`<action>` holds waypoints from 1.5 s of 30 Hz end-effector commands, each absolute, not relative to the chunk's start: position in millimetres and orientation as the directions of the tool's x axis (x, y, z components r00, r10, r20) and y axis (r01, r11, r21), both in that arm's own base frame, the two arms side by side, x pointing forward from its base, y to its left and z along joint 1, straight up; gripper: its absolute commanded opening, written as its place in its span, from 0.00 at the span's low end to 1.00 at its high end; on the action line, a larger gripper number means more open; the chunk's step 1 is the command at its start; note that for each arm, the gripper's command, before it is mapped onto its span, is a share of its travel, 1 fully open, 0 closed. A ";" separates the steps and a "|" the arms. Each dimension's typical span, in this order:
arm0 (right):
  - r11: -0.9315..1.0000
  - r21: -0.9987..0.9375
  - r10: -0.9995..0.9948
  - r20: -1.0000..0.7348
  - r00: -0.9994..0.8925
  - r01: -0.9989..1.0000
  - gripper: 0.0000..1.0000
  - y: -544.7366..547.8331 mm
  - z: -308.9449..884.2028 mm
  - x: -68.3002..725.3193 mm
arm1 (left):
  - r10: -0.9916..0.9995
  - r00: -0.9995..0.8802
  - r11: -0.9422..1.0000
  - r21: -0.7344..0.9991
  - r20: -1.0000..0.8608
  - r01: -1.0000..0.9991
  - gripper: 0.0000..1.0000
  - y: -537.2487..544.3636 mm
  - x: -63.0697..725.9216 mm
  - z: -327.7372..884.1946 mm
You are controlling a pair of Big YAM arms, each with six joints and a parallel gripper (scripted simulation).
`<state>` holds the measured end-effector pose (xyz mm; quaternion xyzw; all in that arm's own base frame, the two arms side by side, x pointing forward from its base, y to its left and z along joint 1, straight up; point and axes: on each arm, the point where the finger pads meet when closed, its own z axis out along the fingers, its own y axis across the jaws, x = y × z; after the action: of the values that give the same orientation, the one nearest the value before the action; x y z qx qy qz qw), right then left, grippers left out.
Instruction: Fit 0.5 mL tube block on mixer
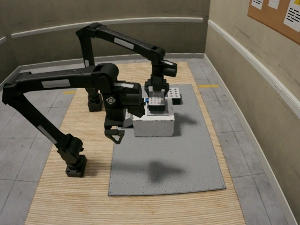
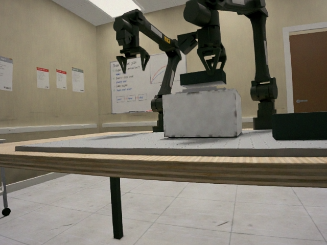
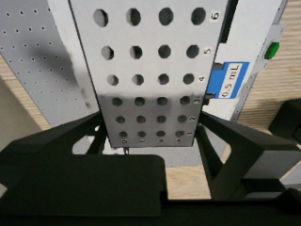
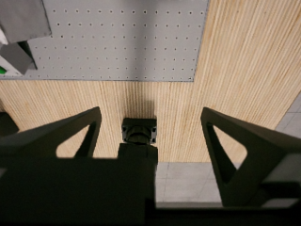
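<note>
Left-wrist view shows the left pincer (image 1: 156, 93) (image 2: 213, 69) (image 3: 150, 113) clamped on the 0.5 mL tube block (image 1: 156, 102) (image 2: 202, 79) (image 3: 150, 66), which sits between its fingers, tilted above the mixer (image 1: 153, 127) (image 2: 202, 114) directly beneath the pincer.

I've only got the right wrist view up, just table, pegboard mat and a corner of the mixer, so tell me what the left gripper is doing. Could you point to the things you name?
Observer: The left gripper (image 1: 156, 93) (image 2: 211, 71) (image 3: 150, 113) is shut on the 0.5 mL block (image 1: 156, 104) (image 2: 202, 78) (image 3: 150, 66), over the mixer (image 1: 153, 127) (image 2: 199, 114).
Operator: How do you know it's the right block?
Observer: Its blue lever (image 1: 146, 100) (image 3: 229, 81) reads 0.5 mL in the left wrist view.
Operator: Is it lying flat yet?
Observer: No. In the exterior view it sits tilted, above the top of the mixer's housing.
</note>
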<state>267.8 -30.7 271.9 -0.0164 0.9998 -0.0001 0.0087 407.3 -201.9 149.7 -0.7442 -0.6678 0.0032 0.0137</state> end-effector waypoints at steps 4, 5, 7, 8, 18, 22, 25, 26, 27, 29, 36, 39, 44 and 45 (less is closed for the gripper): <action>1.000 -0.002 -0.023 -0.055 -0.998 -0.023 1.00 -32.9 289.8 273.6 | 0.992 0.121 -0.117 0.095 -0.036 0.989 0.00 -223.2 439.5 197.3; 1.000 -0.002 -0.023 -0.055 -0.998 -0.023 1.00 -32.9 289.8 273.6 | 0.992 0.121 -0.116 0.099 -0.037 0.988 0.00 -223.0 439.3 199.3; 1.000 -0.002 -0.023 -0.054 -0.998 -0.023 1.00 -32.9 289.7 273.5 | 0.992 0.120 -0.116 0.107 -0.040 0.988 0.00 -223.8 441.1 199.3; 1.000 -0.002 -0.023 -0.054 -0.998 -0.023 1.00 -32.9 289.6 273.5 | 0.992 0.120 -0.115 0.111 -0.041 0.987 0.00 -224.2 442.0 199.5; 1.000 -0.002 -0.023 -0.053 -0.998 -0.022 1.00 -32.8 289.2 273.4 | 0.992 0.118 -0.114 0.099 -0.037 0.989 0.00 -221.9 439.1 199.8; 1.000 -0.002 -0.022 -0.053 -0.998 -0.022 1.00 -32.8 289.1 273.3 | 0.992 0.118 -0.114 0.091 -0.034 0.989 0.00 -220.9 437.4 199.7; 1.000 -0.002 -0.022 -0.052 -0.998 -0.022 1.00 -32.8 289.0 273.3 | 0.993 0.117 -0.114 0.083 -0.031 0.990 0.00 -219.8 435.5 199.7; 1.000 -0.002 -0.022 -0.052 -0.998 -0.022 1.00 -32.8 288.9 273.3 | 0.993 0.117 -0.114 0.083 -0.031 0.990 0.00 -219.6 435.3 199.7; 1.000 -0.002 -0.022 -0.052 -0.998 -0.022 1.00 -32.8 288.9 273.3 | 0.993 0.116 -0.113 0.082 -0.030 0.990 0.00 -219.4 435.1 199.8; 1.000 -0.002 -0.022 -0.052 -0.998 -0.022 1.00 -32.8 288.8 273.2 | 0.993 0.116 -0.113 0.080 -0.030 0.990 0.00 -219.1 434.7 199.9; 1.000 -0.002 -0.022 -0.051 -0.998 -0.022 1.00 -32.7 288.5 273.1 | 0.993 0.115 -0.112 0.079 -0.029 0.991 0.00 -218.5 434.4 200.2; 1.000 -0.002 -0.022 -0.051 -0.998 -0.022 1.00 -32.7 288.5 273.1 | 0.993 0.115 -0.111 0.087 -0.032 0.990 0.00 -219.3 436.2 200.5; 1.000 -0.001 -0.022 -0.050 -0.998 -0.022 1.00 -32.7 288.2 273.0 | 0.993 0.114 -0.110 0.107 -0.039 0.988 0.00 -221.1 440.7 201.3; 1.000 -0.001 -0.022 -0.050 -0.999 -0.022 1.00 -32.7 288.2 273.0 | 0.993 0.114 -0.109 0.110 -0.041 0.988 0.00 -221.5 441.6 201.5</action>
<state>267.8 -30.7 271.9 -0.0164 0.9998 -0.0001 0.0087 407.3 -201.9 149.4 -0.7442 -0.6678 0.0034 0.0141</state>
